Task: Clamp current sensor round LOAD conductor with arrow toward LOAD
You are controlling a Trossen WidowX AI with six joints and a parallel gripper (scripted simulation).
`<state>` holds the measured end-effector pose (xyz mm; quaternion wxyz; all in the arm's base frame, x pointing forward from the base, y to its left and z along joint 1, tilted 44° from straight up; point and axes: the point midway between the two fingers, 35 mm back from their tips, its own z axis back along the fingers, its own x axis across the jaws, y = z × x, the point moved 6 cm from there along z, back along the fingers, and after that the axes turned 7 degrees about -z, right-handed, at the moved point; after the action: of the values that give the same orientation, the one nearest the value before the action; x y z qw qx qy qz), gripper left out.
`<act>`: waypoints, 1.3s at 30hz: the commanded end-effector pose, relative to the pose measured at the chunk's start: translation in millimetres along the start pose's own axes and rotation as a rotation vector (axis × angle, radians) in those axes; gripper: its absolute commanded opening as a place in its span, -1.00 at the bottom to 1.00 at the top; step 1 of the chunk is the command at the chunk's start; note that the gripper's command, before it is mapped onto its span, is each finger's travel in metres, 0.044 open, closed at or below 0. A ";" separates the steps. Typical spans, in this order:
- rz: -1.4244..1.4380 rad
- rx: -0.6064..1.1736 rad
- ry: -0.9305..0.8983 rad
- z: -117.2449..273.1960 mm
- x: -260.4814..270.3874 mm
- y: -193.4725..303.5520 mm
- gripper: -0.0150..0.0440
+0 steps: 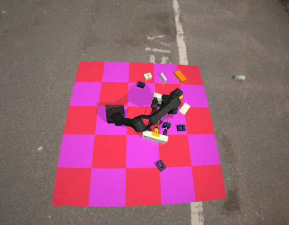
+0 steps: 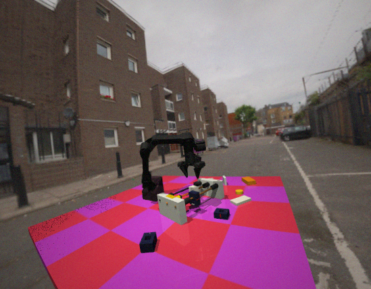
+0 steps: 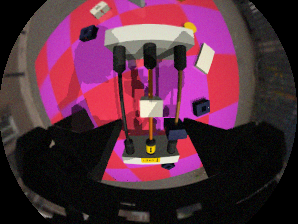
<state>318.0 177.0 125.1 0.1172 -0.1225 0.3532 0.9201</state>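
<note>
The white sensor (image 2: 193, 190) (image 3: 153, 108) sits around the middle, orange conductor (image 3: 151, 80). Its arrow cannot be made out, and whether its latch is engaged cannot be told. The yellow marker (image 1: 155, 134) (image 2: 169, 196) (image 3: 150, 160) is on the near end block by this conductor; its lettering is too small to read surely. A yellow collar (image 1: 156, 130) (image 3: 150, 147) circles the conductor's near end. My gripper (image 2: 192, 176) (image 3: 153, 121) is wide open and empty, above the conductors and clear of the sensor. The arm hides the sensor in the top view.
A dark blue clamp (image 1: 166, 125) (image 2: 194, 198) (image 3: 180, 133) is on the right conductor; a black conductor (image 3: 123, 100) runs left. The conductors span the near block (image 2: 172, 210) and far block (image 3: 147, 35). Dark blue and white blocks, an orange block (image 1: 180, 76) and a white slab (image 1: 185, 109) lie around.
</note>
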 end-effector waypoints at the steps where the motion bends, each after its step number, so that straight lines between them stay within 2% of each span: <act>1: -0.003 0.000 -0.006 -0.1 0.5 -0.1 1.00; 18: -0.018 -0.020 -0.002 1.3 0.0 6.0 1.00; 30: -0.303 -0.389 0.011 8.9 21.3 103.4 1.00; 39: -0.492 -0.671 0.094 -2.2 57.7 153.6 1.00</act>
<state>236.8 85.7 201.7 0.2598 -0.2483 0.0543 0.9316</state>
